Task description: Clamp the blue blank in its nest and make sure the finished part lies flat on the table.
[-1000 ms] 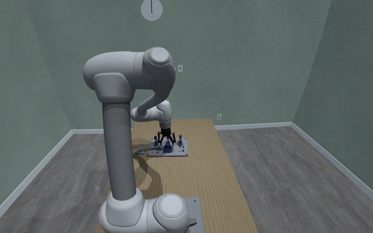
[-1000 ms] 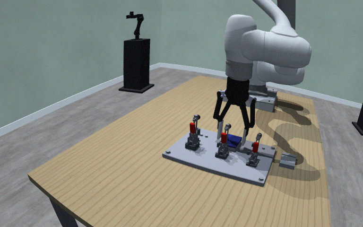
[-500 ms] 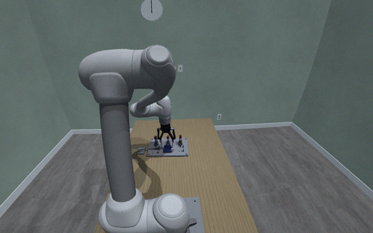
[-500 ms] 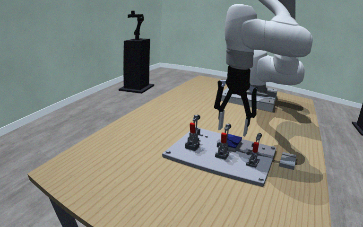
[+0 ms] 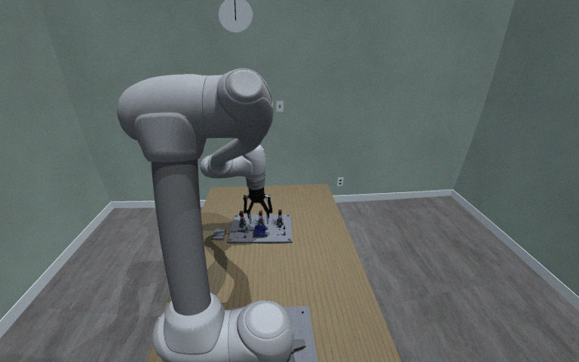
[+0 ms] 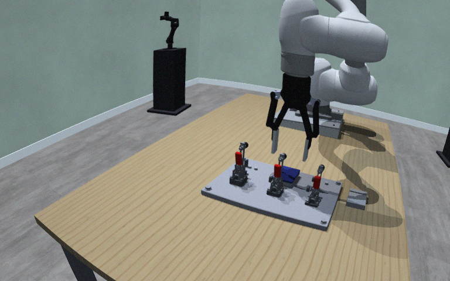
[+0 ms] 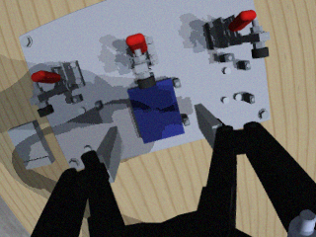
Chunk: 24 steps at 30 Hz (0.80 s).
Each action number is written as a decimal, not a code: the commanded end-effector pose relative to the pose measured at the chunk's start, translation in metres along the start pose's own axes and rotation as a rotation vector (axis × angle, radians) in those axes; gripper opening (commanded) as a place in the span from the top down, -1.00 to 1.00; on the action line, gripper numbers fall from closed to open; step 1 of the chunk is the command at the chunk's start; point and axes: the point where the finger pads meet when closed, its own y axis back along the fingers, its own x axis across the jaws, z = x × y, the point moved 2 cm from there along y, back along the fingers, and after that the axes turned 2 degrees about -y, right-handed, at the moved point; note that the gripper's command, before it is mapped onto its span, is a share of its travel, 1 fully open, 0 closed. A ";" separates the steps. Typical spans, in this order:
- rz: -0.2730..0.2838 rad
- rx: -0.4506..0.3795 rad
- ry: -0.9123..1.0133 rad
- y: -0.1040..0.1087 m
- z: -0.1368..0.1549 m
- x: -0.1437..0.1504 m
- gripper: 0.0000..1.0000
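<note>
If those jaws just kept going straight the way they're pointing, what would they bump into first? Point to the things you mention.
Probably the plate (image 5: 279, 237) (image 6: 225, 195) (image 7: 173, 25), with the fingers passing either side of the blue block (image 5: 259, 231) (image 6: 289, 174) (image 7: 157, 116); depth is hard to judge.

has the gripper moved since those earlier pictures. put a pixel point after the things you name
Yes, the gripper (image 5: 258, 218) (image 6: 289, 156) (image 7: 158, 126) has risen: its fingers, earlier down beside the blue blank (image 5: 259, 231) (image 6: 289, 174) (image 7: 157, 120), now hang above the fixture plate (image 5: 273, 240) (image 6: 252, 202) (image 7: 106, 27).
</note>
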 end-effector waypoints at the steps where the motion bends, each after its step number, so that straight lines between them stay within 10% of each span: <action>1: 0.000 0.000 0.000 0.000 0.000 0.000 -0.16; 5: 0.000 0.000 0.000 0.000 0.000 0.000 -0.16; 6: 0.000 0.000 0.000 0.000 0.000 0.000 1.00; 24: 0.000 0.000 0.000 0.000 0.000 0.000 1.00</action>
